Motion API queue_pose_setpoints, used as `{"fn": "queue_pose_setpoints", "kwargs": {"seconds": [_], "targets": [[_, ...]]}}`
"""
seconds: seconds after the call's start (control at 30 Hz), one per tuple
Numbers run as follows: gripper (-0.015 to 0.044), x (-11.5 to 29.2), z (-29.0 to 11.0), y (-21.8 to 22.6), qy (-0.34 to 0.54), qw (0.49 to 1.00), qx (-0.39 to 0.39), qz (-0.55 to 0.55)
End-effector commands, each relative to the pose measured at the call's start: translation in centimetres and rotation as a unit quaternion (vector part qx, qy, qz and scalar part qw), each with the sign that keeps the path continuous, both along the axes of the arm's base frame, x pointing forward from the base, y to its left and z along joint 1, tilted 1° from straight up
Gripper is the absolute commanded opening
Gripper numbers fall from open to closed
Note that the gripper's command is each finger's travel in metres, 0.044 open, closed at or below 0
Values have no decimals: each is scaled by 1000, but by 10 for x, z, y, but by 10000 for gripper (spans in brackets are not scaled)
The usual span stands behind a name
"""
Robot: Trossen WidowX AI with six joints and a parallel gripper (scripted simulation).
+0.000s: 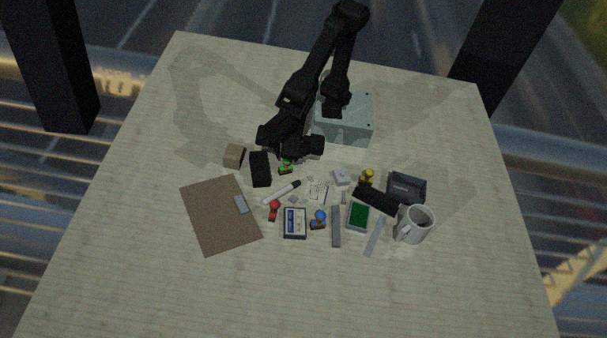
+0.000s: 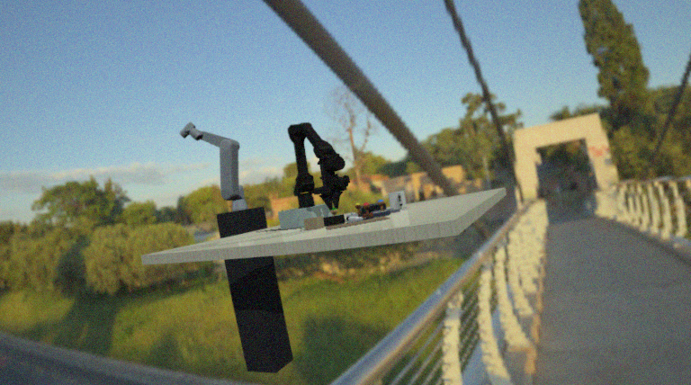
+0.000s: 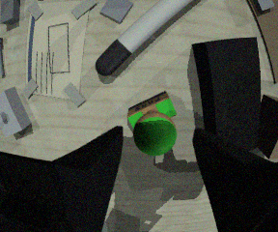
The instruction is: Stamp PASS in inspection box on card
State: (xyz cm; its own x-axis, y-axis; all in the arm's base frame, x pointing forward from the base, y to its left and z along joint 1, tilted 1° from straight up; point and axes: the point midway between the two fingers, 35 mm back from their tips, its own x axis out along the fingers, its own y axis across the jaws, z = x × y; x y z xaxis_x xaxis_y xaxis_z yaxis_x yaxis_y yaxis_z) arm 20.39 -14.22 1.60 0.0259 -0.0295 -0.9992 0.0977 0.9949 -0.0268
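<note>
A green-knobbed stamp stands upright on the bench; lettering on its block is too blurred to read surely. My gripper points down over it, partly open and empty, with the knob between and slightly ahead of the fingertips in the wrist view. The height gap is hard to tell. The card lies flat, with a printed rectangle and lines, small grey pieces around its edges. A green ink pad lies open in a grey tray. Red, blue and yellow knobbed stamps stand nearby.
A black block stands close beside the green stamp, with a tan block beyond. A marker lies between stamp and card. A brown board, labelled tin, mug and dark tray surround the work area.
</note>
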Motion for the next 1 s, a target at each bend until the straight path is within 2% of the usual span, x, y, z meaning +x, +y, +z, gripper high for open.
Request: {"fn": "queue_pose_setpoints", "kwargs": {"seconds": [0.0,0.73,0.97], "targets": [[229,-1,-7,1,1,1000,3,3],[229,-3,-38,1,1,1000,3,3],[183,-2,-35,0,1,1000,1,0]]}}
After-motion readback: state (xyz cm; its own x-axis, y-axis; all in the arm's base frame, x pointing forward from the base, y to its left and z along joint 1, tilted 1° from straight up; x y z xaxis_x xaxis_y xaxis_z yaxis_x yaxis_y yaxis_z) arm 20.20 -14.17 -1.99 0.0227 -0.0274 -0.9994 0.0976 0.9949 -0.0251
